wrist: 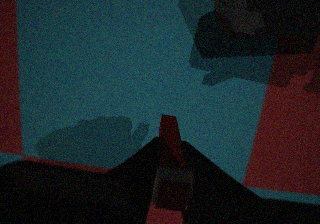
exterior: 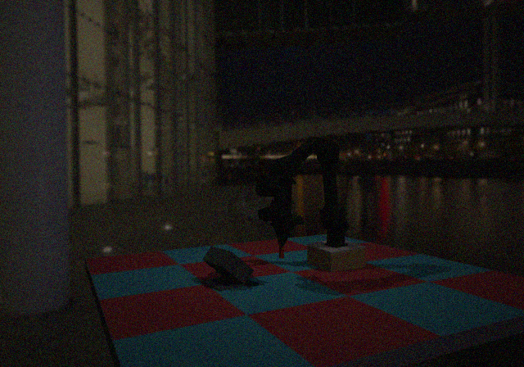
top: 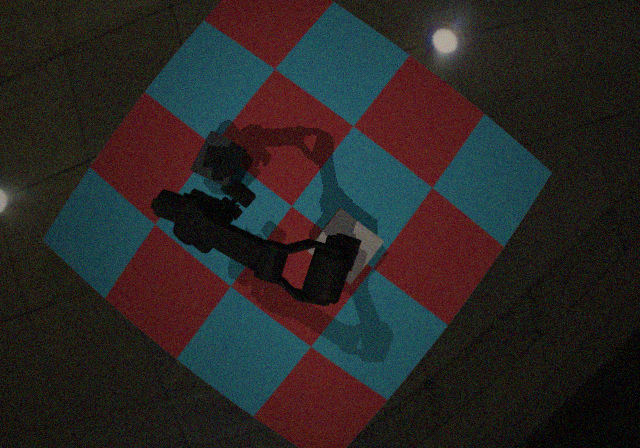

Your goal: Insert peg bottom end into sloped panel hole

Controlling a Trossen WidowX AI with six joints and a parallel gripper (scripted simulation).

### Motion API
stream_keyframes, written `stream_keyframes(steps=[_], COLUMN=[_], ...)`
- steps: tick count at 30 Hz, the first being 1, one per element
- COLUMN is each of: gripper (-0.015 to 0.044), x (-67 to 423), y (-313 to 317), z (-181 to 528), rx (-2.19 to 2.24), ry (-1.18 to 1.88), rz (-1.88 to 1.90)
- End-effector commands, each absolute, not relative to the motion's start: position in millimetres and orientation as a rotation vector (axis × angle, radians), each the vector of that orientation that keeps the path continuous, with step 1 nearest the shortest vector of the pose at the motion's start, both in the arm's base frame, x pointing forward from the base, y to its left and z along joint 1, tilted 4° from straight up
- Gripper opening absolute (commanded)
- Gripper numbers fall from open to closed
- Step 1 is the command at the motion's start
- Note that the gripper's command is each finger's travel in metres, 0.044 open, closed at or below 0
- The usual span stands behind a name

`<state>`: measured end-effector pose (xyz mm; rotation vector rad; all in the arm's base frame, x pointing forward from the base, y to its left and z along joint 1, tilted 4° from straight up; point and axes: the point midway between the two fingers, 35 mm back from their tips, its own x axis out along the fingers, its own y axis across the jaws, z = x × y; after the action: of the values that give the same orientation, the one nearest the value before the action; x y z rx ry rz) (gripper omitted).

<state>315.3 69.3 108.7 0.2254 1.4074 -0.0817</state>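
The red peg (exterior: 281, 254) (wrist: 169, 130) is held upright in the exterior view, its lower end sticking out below the fingertips. My gripper (exterior: 282, 242) (wrist: 169, 145) is shut on it and holds it above the table. In the top view the fingertips and peg are hidden under the arm. The dark grey sloped panel (top: 200, 163) (exterior: 226, 263) stands apart from the peg, to its left in the exterior view. In the wrist view a dark block at the upper right seems to be the panel. Its hole cannot be made out in the dark.
The robot base stands on a pale block (top: 368, 242) (exterior: 338, 258). The table (top: 341, 40) (exterior: 178, 346) has a red and blue checkered top. The arm (top: 232, 241) (exterior: 332, 193) reaches out from the base, and its shadows fall over the squares and the panel.
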Motion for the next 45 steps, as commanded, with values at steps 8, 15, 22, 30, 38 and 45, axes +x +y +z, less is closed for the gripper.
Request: stream_keyframes(steps=[8,15,22,30,38,45], gripper=[0.0000,0.0000,0.0000,0.0000,0.0000,0.0000], x=[319.5,322.4,324.8,327.1,328.9,330.0], y=[54.4,45.4,36.3,25.7,15.0,5.6], z=[110.8,113.1,115.7,118.8,122.2,125.4], rx=[0.230,0.228,0.222,0.212,0.198,0.183], ry=[1.340,1.295,1.248,1.194,1.139,1.090], rz=[-0.041,-0.021,-0.003,0.013,0.027,0.036])
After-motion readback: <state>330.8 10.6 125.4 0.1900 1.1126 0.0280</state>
